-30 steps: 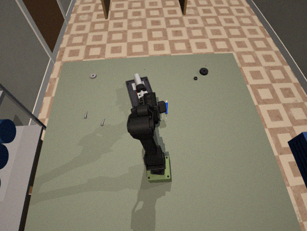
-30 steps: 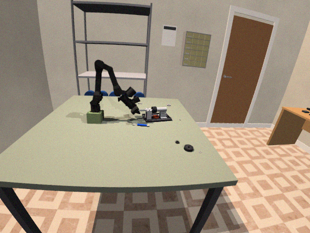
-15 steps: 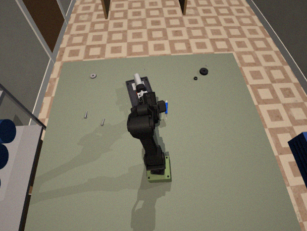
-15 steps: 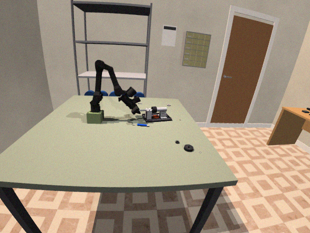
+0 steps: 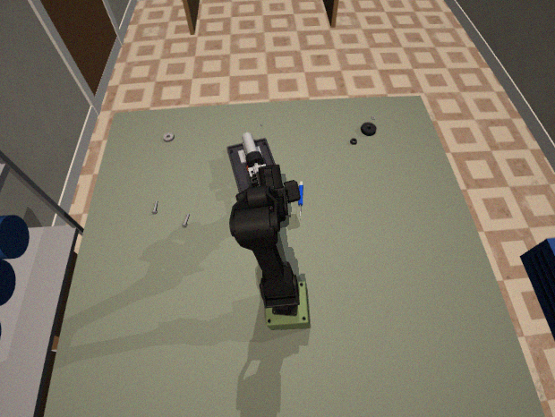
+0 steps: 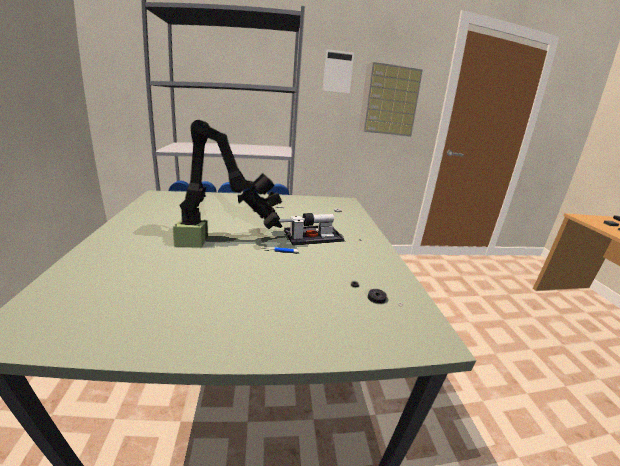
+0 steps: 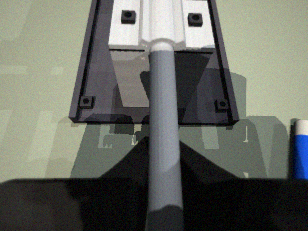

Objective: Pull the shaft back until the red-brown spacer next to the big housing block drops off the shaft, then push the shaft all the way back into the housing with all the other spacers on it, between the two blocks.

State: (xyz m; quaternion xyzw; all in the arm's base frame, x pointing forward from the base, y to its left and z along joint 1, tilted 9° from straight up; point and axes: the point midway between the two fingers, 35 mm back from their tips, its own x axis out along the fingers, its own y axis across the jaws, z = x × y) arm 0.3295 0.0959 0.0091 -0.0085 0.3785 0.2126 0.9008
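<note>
My gripper (image 7: 159,143) is shut on the near end of the grey shaft (image 7: 164,124), which runs straight ahead into the small white block (image 7: 162,24) on the dark baseplate. In the side view the gripper (image 6: 274,220) is left of the small block (image 6: 298,226), and the shaft (image 6: 284,219) sticks out toward it. A dark spacer (image 6: 308,217) sits next to the big housing (image 6: 323,220). A red-brown piece (image 6: 311,233) shows low between the two blocks, near the baseplate. From above, my arm hides most of the fixture (image 5: 244,155).
A blue pen (image 7: 300,149) lies on the table right of the baseplate and also shows from above (image 5: 300,192). Two black discs (image 5: 367,129) lie at the far right, a grey washer (image 5: 168,136) at the far left, and two screws (image 5: 155,207) to the left.
</note>
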